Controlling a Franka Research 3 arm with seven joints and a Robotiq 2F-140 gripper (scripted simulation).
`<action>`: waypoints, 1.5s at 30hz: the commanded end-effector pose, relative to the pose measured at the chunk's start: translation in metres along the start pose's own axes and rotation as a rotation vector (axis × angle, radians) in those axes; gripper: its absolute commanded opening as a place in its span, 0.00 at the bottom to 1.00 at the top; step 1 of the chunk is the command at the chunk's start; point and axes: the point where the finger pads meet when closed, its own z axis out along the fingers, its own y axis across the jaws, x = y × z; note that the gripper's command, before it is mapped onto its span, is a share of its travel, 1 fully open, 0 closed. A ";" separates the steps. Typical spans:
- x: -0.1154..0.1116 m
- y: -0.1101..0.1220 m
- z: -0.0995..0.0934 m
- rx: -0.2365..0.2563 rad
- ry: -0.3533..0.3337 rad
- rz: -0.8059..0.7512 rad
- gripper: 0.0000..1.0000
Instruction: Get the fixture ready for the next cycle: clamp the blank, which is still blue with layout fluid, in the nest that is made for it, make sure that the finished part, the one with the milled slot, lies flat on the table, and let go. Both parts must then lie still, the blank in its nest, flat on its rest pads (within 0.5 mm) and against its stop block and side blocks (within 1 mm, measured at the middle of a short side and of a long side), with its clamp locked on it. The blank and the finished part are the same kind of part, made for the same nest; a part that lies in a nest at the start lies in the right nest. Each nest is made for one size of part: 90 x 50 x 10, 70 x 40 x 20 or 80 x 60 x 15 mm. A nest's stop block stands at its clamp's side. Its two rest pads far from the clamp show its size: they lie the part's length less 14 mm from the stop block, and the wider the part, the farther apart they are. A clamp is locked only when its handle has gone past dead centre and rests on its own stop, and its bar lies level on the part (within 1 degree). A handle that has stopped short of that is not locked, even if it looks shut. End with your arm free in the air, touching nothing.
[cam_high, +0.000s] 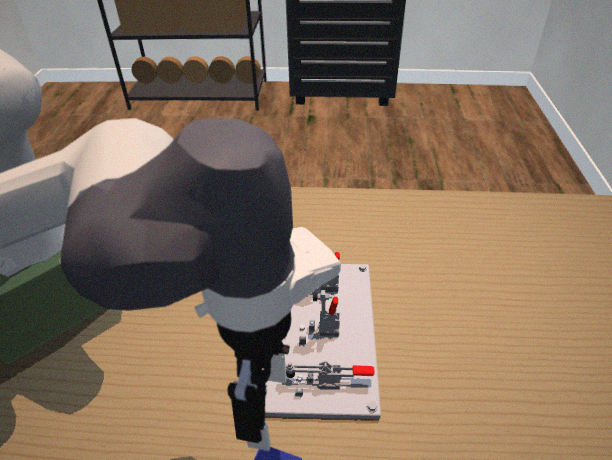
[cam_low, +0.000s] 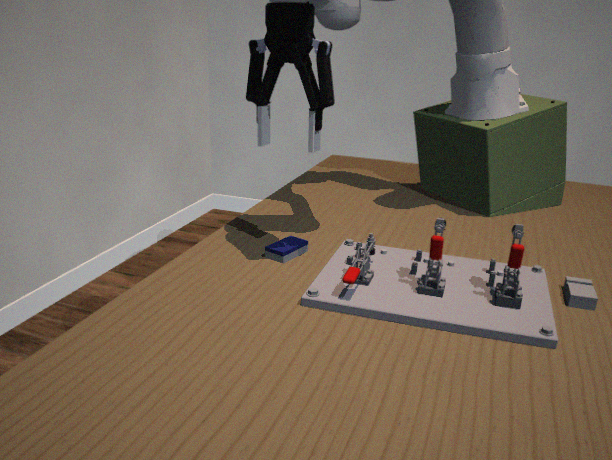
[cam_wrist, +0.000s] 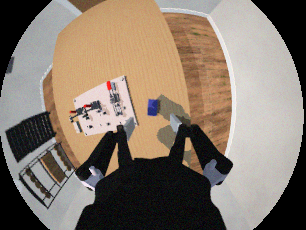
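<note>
Pincer (cam_low: 289, 131) hanging half open and empty, high above blue block (cam_low: 286, 248).

Blue block lies flat on the table almost straight below the pincer, beside the grey plate (cam_low: 450, 312) with three clamps; its long axis seems to run roughly across the finger gap.

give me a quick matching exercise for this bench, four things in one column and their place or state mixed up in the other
Things:
1. dark blue flat rectangular blank
2. plain grey block-shaped finished part
3. black two-fingered pincer
4. red-handled toggle clamp at the plate end nearest the blank

Place or state:
A. handle laid down flat
B. high above the table, open, holding nothing
C. on the table off the plate's end by the upright clamps
D. on the table beside the plate, inside the arm's shadow

Pairs: 1-D, 2-C, 3-B, 4-A
</note>
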 end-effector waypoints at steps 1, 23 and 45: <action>0.000 0.001 -0.001 -0.002 0.001 0.141 0.58; 0.001 0.001 -0.001 -0.002 0.001 0.164 0.58; 0.001 0.001 0.000 -0.002 0.001 0.164 0.58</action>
